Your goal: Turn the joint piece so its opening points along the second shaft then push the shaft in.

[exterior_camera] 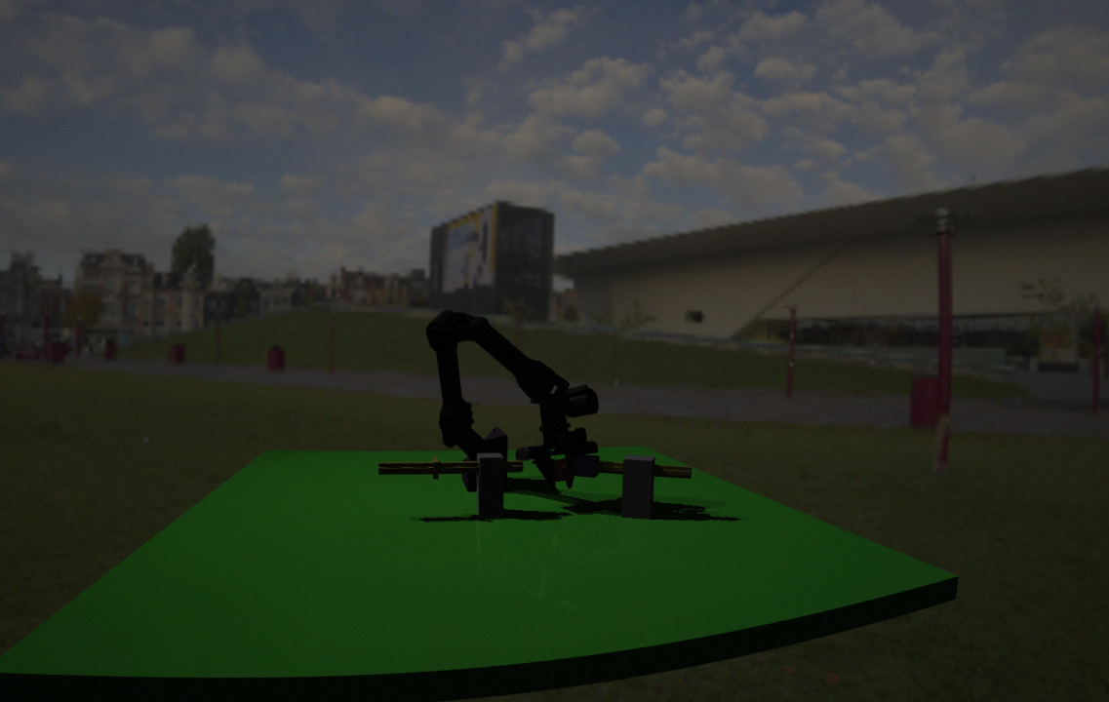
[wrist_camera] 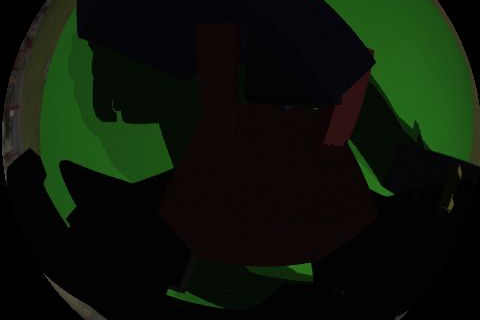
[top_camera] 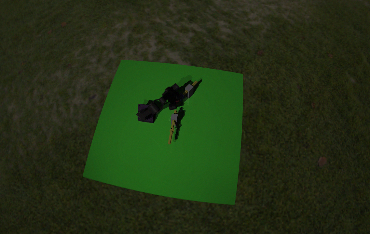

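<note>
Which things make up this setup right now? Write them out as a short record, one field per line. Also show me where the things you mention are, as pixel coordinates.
gripper [exterior_camera: 560,476] [wrist_camera: 260,158]: shut on the red joint piece [exterior_camera: 562,471] [wrist_camera: 270,170]
dark blue piece [exterior_camera: 585,467] [wrist_camera: 150,20]: beside the red joint piece, on the fixed shaft's side
fixed shaft [top_camera: 195,83] [exterior_camera: 671,472]: through its grey block [top_camera: 189,88] [exterior_camera: 637,488]
sliding shaft [top_camera: 170,136] [exterior_camera: 405,468]: through the other grey block [top_camera: 174,117] [exterior_camera: 490,488]
insertion: not done

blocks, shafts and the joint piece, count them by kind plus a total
Blocks: 2
Shafts: 2
Joint piece, red: 1
Total: 5
</note>
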`<state>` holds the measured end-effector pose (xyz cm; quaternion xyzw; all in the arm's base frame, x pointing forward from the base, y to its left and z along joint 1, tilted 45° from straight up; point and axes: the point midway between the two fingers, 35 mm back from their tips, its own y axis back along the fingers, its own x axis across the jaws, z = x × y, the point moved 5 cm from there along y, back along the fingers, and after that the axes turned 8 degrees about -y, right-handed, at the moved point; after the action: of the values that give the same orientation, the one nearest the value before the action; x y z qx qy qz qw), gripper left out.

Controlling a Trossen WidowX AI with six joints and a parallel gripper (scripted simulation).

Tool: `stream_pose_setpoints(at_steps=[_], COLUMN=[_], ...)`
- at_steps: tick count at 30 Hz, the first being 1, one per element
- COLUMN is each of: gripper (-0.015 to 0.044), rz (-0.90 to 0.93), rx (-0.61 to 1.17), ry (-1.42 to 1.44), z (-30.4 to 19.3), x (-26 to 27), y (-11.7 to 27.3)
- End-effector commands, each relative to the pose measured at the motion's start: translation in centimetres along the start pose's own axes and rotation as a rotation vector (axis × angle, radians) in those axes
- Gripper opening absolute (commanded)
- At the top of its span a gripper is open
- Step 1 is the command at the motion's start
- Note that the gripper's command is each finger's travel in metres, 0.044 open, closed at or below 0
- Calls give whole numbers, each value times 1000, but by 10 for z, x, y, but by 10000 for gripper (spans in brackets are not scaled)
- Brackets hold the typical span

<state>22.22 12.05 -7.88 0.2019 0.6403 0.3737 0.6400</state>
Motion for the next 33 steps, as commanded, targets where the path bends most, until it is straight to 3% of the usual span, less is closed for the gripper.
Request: stream_pose_setpoints(at_steps=[1, 30, 33], gripper=[182, 182, 147], rz=[0, 0, 0], rx=[-3, -3, 0], ry=[3, 3, 0], z=[0, 0, 0], x=[0, 0, 0], y=[0, 0, 0])
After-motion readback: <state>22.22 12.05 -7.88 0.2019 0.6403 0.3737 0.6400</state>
